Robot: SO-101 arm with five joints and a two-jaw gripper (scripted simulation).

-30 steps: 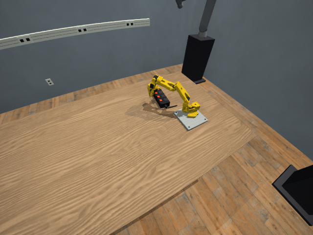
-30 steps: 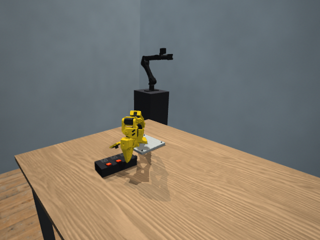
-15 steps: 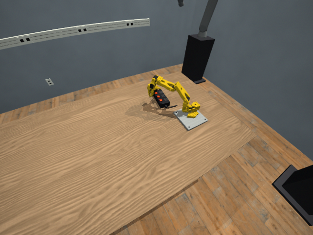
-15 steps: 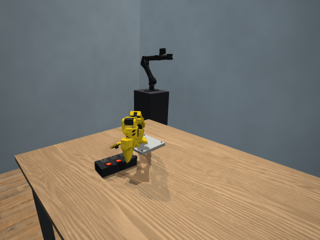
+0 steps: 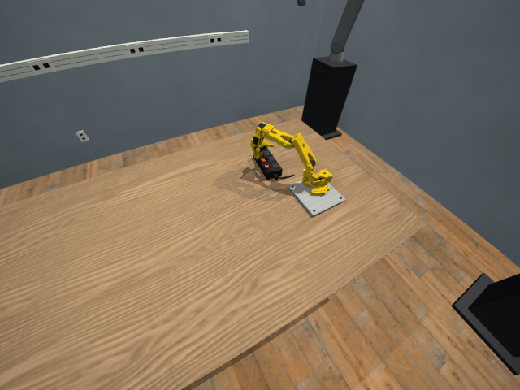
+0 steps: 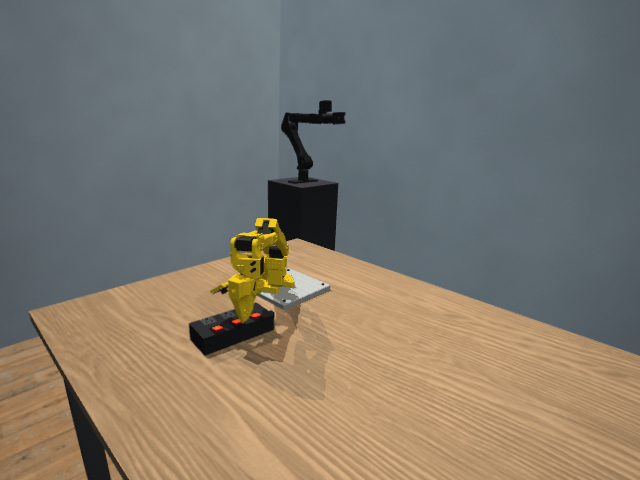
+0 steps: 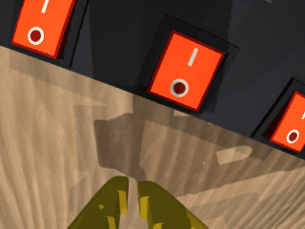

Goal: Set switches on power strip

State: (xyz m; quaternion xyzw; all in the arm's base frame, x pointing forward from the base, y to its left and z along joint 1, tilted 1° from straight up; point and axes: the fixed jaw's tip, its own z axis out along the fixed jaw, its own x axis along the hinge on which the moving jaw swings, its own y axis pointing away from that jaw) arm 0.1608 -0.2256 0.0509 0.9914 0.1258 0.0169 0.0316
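Note:
The black power strip [image 5: 267, 164] lies right way up on the wooden table, next to the arm's grey base plate [image 5: 317, 197]. It also shows in the exterior view [image 6: 231, 328]. Its short cable [image 5: 285, 176] leaves the end nearer the base plate. The wrist view shows three red rocker switches [image 7: 45, 21], [image 7: 187, 72], [image 7: 289, 121], each marked I and O. I cannot tell which way each is rocked. My yellow gripper [image 7: 133, 190] is shut and empty. It hangs just above the strip's long edge [image 6: 242, 314], over the part away from the cable.
A black pedestal [image 5: 328, 98] with a dark arm stands on the floor beyond the table's far corner. A black box [image 5: 493, 314] sits on the floor at the right. The table edge runs close behind the strip in the exterior view.

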